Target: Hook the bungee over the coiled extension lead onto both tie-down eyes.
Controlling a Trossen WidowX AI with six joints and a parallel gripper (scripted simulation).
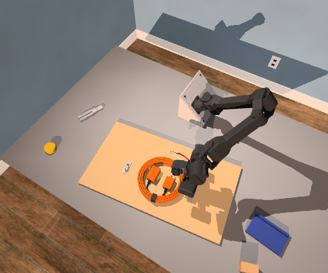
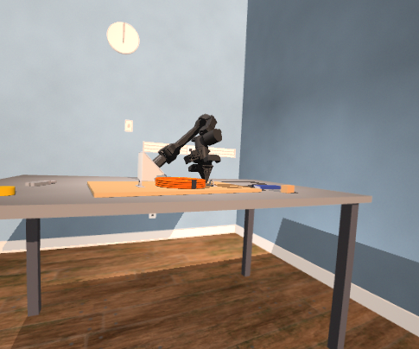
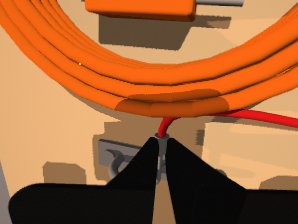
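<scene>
Pinched between the nearly closed black fingers of the gripper (image 3: 161, 146), the grey hook end of the red bungee (image 3: 250, 118) sits just above the near tie-down eye (image 3: 114, 159), whose grey base plate and loop show to the left of the fingertips in the wrist view; whether the hook touches the loop cannot be told. From the fingers the red cord rises, bends right and runs along the outer edge of the coiled extension lead (image 1: 157, 178). Seen from above, the bungee's other end lies loose on the board (image 1: 110, 159) behind the coil, its small hook (image 1: 174, 152) unattached and the cord beside the coil rather than over it. The orange coil lies flat on the board, bound by a dark strap at its front, with its two orange plug blocks (image 1: 154, 174) resting inside the ring. The far tie-down eye (image 1: 126, 167) stands on the board just left of the coil, apart from it. The arm (image 1: 239, 125) reaches down from its mount at the back of the table (image 1: 83, 84) to the coil's right rim. Farther off on the table lie a yellow tape roll (image 1: 50, 148), a grey metal tool (image 1: 90, 112), a blue box (image 1: 267, 234) and a small tan block (image 1: 249, 266).
</scene>
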